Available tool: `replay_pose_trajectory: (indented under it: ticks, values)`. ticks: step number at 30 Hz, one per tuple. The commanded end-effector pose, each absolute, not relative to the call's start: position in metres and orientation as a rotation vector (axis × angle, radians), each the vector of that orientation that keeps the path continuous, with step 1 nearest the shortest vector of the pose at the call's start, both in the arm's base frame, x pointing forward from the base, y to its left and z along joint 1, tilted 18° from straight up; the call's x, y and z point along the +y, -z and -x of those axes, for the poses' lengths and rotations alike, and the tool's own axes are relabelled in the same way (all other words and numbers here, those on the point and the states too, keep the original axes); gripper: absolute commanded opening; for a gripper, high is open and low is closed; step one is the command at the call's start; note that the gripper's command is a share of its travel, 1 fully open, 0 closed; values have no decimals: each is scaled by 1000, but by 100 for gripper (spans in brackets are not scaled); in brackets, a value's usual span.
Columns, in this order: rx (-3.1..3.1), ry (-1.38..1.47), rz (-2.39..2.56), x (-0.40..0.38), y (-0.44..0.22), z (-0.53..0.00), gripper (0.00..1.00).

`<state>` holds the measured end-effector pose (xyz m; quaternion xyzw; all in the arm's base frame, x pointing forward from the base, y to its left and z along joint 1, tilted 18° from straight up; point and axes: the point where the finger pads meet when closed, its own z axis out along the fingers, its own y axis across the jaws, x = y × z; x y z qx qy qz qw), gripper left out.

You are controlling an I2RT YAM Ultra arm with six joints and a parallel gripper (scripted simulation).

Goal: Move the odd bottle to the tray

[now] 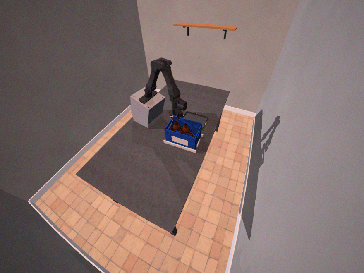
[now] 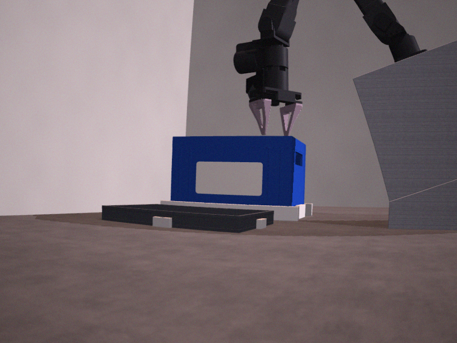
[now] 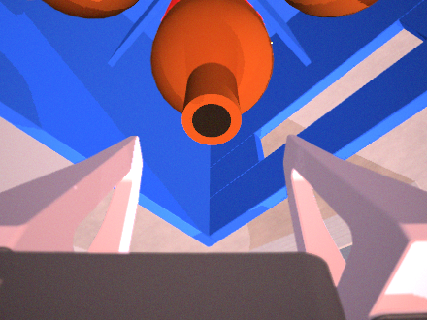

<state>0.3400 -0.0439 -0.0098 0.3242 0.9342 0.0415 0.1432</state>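
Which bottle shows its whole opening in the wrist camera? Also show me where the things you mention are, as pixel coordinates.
The bottle (image 3: 212,51) in the middle of that picture, nearest the crate (image 3: 210,207) corner between the fingertips; the two beside it are cut off.

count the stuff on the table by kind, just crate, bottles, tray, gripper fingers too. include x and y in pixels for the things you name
blue crate (image 1: 179,140) (image 2: 232,148): 1
brown bottles (image 1: 185,129) (image 3: 212,42), in the crate: 5
black tray (image 1: 195,113) (image 2: 190,221): 1
gripper fingers (image 2: 260,110), above the crate: 2
total: 9

In the top view, the blue plastic crate (image 1: 179,140) (image 2: 232,148) (image 3: 210,221) (bottles inside) stood before the shallow black rectangular tray (image 1: 195,113) (image 2: 190,221).
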Motion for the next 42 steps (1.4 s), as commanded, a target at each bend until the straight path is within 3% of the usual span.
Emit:
replay_pose_trajectory:
  ticks: [1, 42]
  values:
    - [2661, -113, -919, -44, 4, -348, 61]
    - [2650, -113, -919, -48, -1, -355, 61]
